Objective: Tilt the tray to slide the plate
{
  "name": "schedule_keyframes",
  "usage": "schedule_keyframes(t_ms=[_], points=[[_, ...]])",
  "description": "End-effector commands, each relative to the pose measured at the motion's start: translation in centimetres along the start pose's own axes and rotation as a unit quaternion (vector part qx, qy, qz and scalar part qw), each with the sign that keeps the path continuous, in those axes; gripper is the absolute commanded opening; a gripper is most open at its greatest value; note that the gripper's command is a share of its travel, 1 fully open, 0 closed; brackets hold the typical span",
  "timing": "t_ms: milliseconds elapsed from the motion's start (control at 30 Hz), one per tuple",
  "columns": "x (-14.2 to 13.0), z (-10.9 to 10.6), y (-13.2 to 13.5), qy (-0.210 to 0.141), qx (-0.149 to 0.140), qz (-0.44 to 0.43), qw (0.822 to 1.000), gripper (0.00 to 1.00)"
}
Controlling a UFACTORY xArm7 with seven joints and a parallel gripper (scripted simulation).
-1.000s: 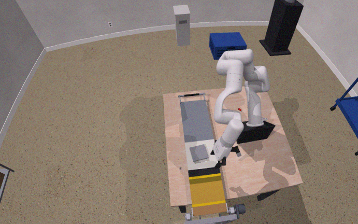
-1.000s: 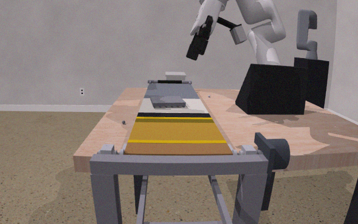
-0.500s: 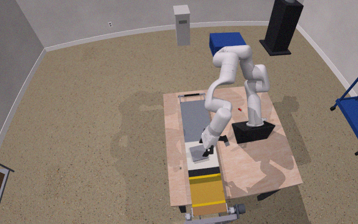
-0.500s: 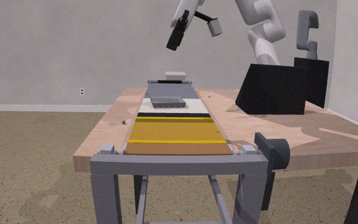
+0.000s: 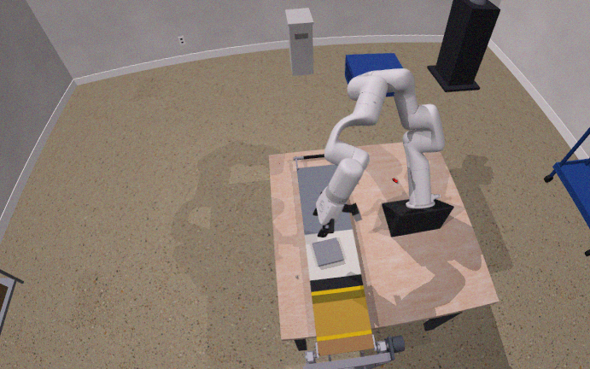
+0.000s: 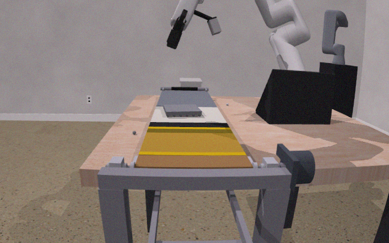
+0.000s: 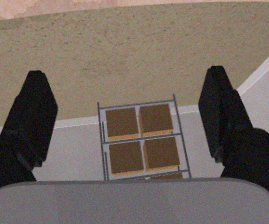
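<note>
The long tray [image 5: 306, 183] [image 6: 186, 98] lies along the table's left part. The grey steel plate [image 5: 328, 251] [image 6: 181, 109] lies flat on the tray's white patch. Nearer the pivot end are a black stripe and the yellow tinted band [image 5: 340, 312] [image 6: 191, 140] between two solid yellow lines. The tray's handle bar [image 5: 309, 156] [image 6: 184, 88] is at the far end. My gripper [image 5: 325, 229] [image 6: 174, 37] [image 7: 126, 86] is open and empty. It hangs high above the tray, over the grey bed just behind the plate. The wrist view looks out at the floor and a shelf.
The arm's black base block [image 5: 416, 215] [image 6: 295, 96] stands on the table's right half. A grey pivot frame with a motor [image 6: 299, 164] [image 5: 393, 343] holds the tray's near end. A small red item [image 5: 394, 180] lies on the table. A shelf [image 7: 143, 139] stands by the wall.
</note>
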State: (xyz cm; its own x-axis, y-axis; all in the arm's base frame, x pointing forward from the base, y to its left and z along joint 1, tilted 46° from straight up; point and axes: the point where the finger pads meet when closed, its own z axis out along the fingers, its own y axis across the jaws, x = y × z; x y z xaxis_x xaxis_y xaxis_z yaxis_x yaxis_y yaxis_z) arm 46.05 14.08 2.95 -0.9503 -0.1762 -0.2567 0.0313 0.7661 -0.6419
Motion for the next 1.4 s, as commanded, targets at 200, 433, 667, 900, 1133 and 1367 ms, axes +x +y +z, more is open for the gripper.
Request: schedule_keyframes(t_ms=[200, 433, 667, 900, 1133, 1367], points=[[-2.8, -0.6, -7.3, 0.007, 0.022, 0.0, 1.0, 1.0], [-3.6, -0.8, -10.6, 0.013, 0.032, 0.001, 0.999, 1.0], [-3.9, -0.8, -13.0, 0.018, 0.039, 0.001, 0.999, 1.0], [-4.3, -1.0, -20.3, 0.039, 0.057, 0.003, 0.998, 1.0], [-4.0, -1.0, -24.3, 0.053, 0.064, 0.004, 0.997, 1.0], [-2.8, -1.1, -30.1, 0.076, 0.072, 0.006, 0.994, 1.0]])
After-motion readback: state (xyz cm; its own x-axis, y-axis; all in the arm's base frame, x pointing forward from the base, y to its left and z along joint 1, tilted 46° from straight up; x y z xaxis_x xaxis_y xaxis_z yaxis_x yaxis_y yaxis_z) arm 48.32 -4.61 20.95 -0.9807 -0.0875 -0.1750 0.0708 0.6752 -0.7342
